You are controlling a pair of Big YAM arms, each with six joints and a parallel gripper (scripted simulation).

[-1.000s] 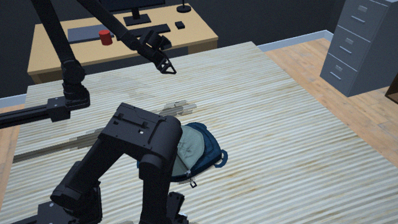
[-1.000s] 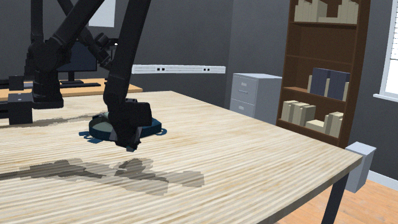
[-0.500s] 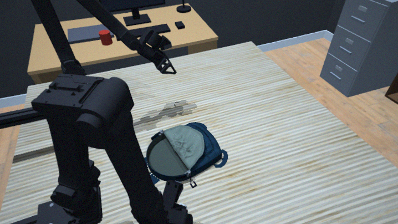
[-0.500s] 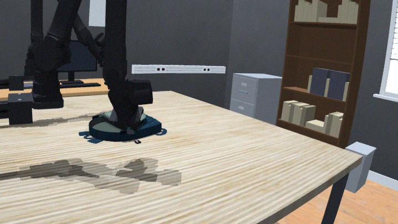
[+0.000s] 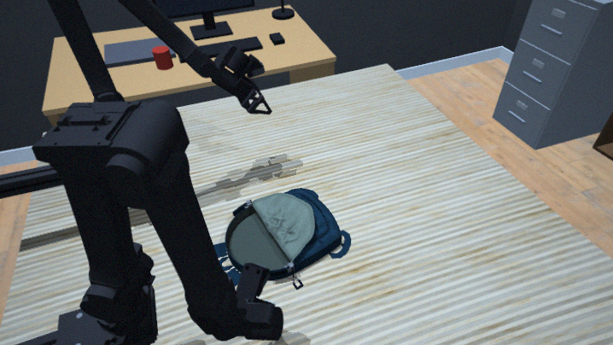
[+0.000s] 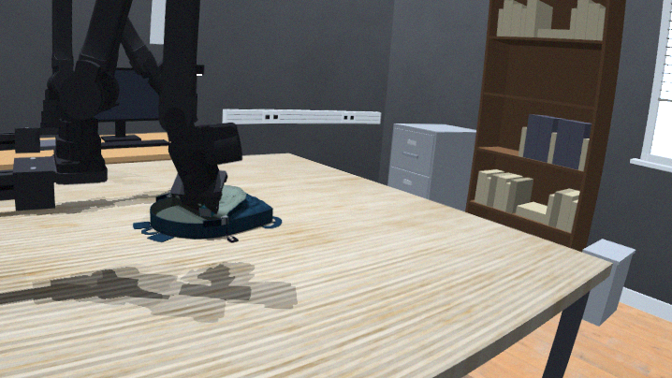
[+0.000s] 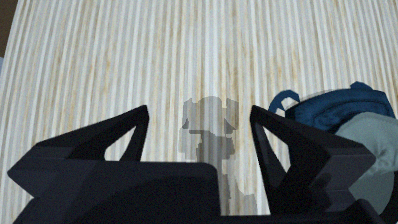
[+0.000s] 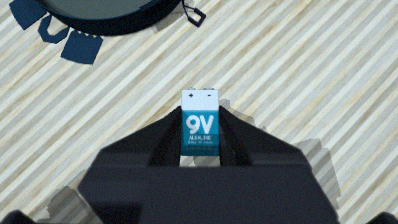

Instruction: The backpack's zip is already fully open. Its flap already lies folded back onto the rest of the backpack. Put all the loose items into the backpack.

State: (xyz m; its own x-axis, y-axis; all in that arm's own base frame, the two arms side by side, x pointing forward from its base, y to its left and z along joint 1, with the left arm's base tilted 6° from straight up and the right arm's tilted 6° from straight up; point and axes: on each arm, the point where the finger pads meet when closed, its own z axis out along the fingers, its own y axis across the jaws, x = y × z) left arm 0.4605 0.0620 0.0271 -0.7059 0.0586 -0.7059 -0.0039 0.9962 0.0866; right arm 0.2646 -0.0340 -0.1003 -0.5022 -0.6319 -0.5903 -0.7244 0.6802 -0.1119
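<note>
the bag [image 5: 329,233] [image 6: 255,213] [image 7: 335,110] [image 8: 115,26] lies on the counter [image 5: 429,193] [image 6: 399,263] [image 7: 150,50] [image 8: 300,85] with its mouth open and the pale flap [image 5: 288,223] [image 6: 235,195] [image 7: 372,130] folded back over the rest of it. a loop [image 5: 347,245] [image 6: 276,222] [image 7: 282,97] sticks out past the bag's flap-side end, straps [image 6: 159,238] [image 8: 81,48] spread out beside its open end, and a zip pull [image 5: 301,284] [image 6: 234,240] [image 8: 197,18] hangs at its side.

the battery [image 8: 200,127] is in the right claw [image 5: 253,281] [image 6: 214,206] [image 8: 200,112], pinched between the two fingers, one on each side. its 9v label faces the wrist camera and its terminal end pokes a little beyond the fingertips. in the right wrist view the battery shows outside the bag's rim, on the same side as the zip pull; i can't tell exactly how high it sits above the counter.

the left claw [image 5: 265,110] [image 7: 199,111] is spread wide with nothing between its fingers. it hangs over the counter, well apart from the bag, on the desk side.

beyond the bag, past the counter's edge, the desk [image 5: 128,83] [image 6: 131,153] carries a red mug [image 5: 163,58], a keyboard [image 5: 240,46] and a screen [image 5: 206,5] [image 6: 131,94].
</note>
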